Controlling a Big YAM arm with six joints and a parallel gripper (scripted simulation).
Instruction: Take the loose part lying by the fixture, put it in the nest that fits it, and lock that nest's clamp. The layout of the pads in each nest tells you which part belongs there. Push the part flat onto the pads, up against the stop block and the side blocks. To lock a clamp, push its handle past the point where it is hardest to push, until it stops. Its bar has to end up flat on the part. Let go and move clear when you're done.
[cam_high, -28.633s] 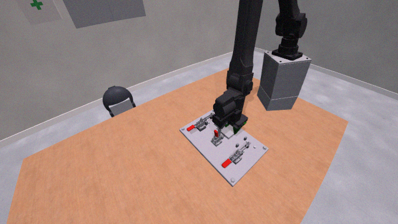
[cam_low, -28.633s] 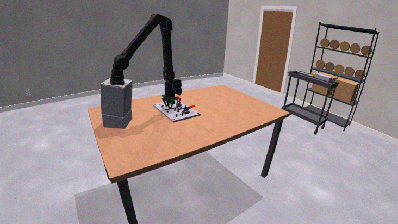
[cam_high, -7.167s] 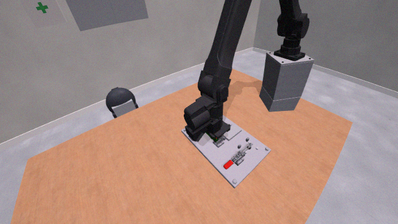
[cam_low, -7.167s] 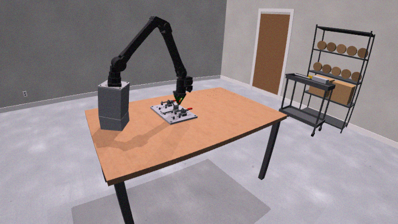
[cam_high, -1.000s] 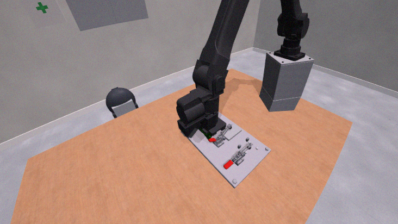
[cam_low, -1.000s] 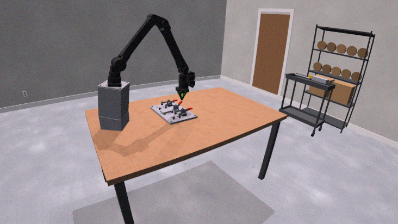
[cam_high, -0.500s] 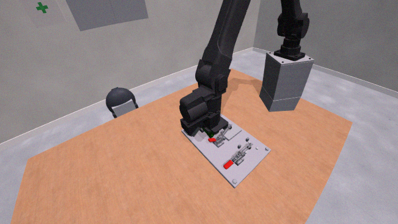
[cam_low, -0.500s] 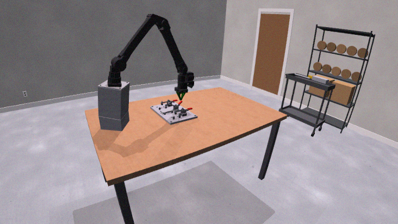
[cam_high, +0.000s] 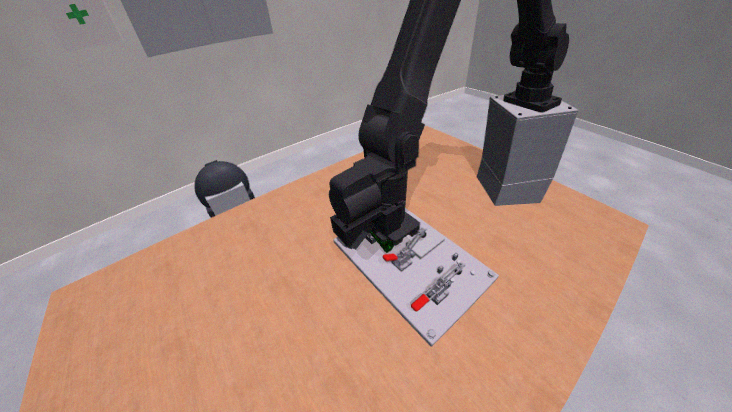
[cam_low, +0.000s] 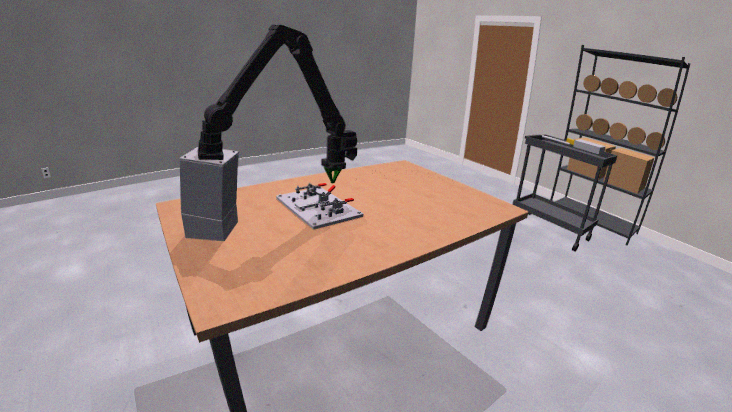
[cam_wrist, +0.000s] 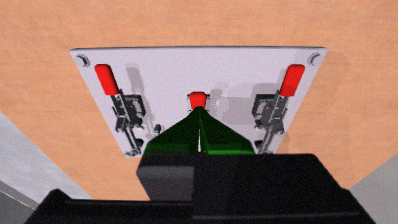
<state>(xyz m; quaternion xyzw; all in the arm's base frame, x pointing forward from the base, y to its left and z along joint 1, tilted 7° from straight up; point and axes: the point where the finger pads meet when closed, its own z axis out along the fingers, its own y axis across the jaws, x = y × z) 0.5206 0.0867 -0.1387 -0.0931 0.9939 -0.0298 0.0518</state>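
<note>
Your wooden table (cam_high: 230, 307) (cam_low: 358, 245) (cam_wrist: 200, 25) carries the fixture plate (cam_high: 389, 286) (cam_low: 327, 221) (cam_wrist: 170, 65). Nearest your wrist camera, the gripper (cam_high: 388, 248) (cam_low: 332, 181) (cam_wrist: 199, 111) is closed on nothing, near the middle red handle (cam_high: 389, 257) (cam_low: 331, 189) (cam_wrist: 198, 99); beyond, the pale part (cam_high: 429, 247) lies at the middle clamp (cam_high: 404, 256) (cam_low: 323, 198).

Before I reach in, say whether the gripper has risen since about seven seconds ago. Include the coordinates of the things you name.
Yes: in the exterior view, the gripper (cam_high: 387, 247) (cam_low: 332, 181) (cam_wrist: 199, 111) is higher above the fixture plate (cam_high: 394, 289) (cam_low: 339, 219) (cam_wrist: 170, 65).
</note>
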